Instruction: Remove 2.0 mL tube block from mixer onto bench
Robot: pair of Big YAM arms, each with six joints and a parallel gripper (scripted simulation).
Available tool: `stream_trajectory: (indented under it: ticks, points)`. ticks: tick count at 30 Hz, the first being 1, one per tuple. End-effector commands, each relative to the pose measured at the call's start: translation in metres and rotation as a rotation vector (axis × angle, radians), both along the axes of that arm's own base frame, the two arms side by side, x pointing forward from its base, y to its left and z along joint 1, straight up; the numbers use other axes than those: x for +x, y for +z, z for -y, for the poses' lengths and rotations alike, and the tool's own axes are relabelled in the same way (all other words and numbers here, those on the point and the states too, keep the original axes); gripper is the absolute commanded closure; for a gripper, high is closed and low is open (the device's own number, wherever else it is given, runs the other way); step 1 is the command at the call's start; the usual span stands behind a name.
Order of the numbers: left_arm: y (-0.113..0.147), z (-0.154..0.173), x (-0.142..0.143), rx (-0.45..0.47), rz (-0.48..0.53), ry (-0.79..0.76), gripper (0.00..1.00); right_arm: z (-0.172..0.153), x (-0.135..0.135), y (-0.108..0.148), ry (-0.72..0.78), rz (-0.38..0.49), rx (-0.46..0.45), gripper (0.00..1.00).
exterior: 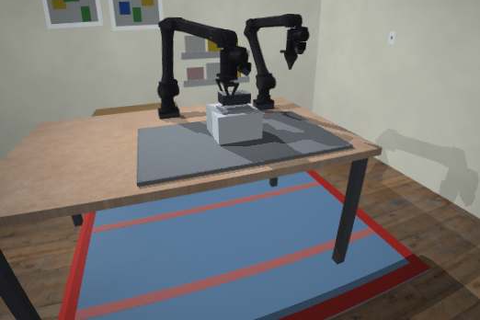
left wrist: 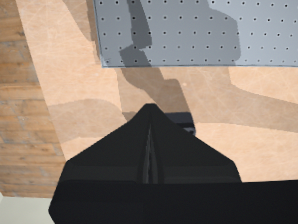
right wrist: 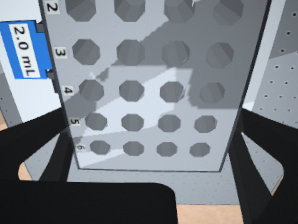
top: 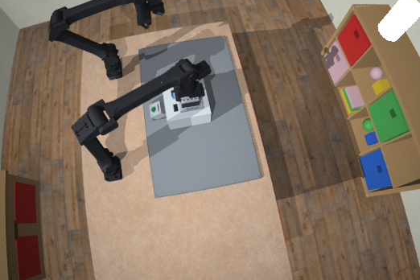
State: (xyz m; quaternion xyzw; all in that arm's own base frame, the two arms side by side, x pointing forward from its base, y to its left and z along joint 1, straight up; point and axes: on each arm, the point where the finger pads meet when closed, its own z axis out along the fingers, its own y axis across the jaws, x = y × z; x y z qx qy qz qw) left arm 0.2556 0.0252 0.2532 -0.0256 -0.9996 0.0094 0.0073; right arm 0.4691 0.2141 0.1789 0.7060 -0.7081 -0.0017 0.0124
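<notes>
The mixer (top: 189, 121) (exterior: 239, 127) is a white box standing on the grey mat. The block for 2.0 mL tubes (exterior: 234, 97) (right wrist: 152, 71) has rows of holes and a blue "2.0 mL" label (right wrist: 24, 49) at its side. It looks level and a little above the mixer's plate (exterior: 224, 109); the exact gap is hard to tell. My right gripper (exterior: 228, 92) (right wrist: 150, 112) is shut on the block, one finger at each side. It hides much of the block in the top view. My left gripper (top: 145, 26) (exterior: 290, 68) (left wrist: 150, 112) is shut and empty, high and away from the mixer. The lever cannot be made out.
A small white box with a green button (top: 154, 109) stands beside the mixer. The grey mat (top: 205, 158) (exterior: 175, 157) lies on the wooden table (top: 181, 226) (exterior: 60, 157). The right arm (top: 137, 95) reaches over the mat to the mixer.
</notes>
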Motion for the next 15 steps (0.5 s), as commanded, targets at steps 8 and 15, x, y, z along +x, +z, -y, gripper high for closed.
stream_trajectory:
  ticks: [8,15]
  points:
    - [0.019,-0.003,0.010,0.007,0.050,0.004,1.00,-0.013,0.016,0.047,0.002,0.105,0.048,1.00]
    - [0.008,-0.002,0.005,0.004,0.022,0.004,1.00,-0.016,0.021,0.049,0.002,0.123,0.054,1.00]
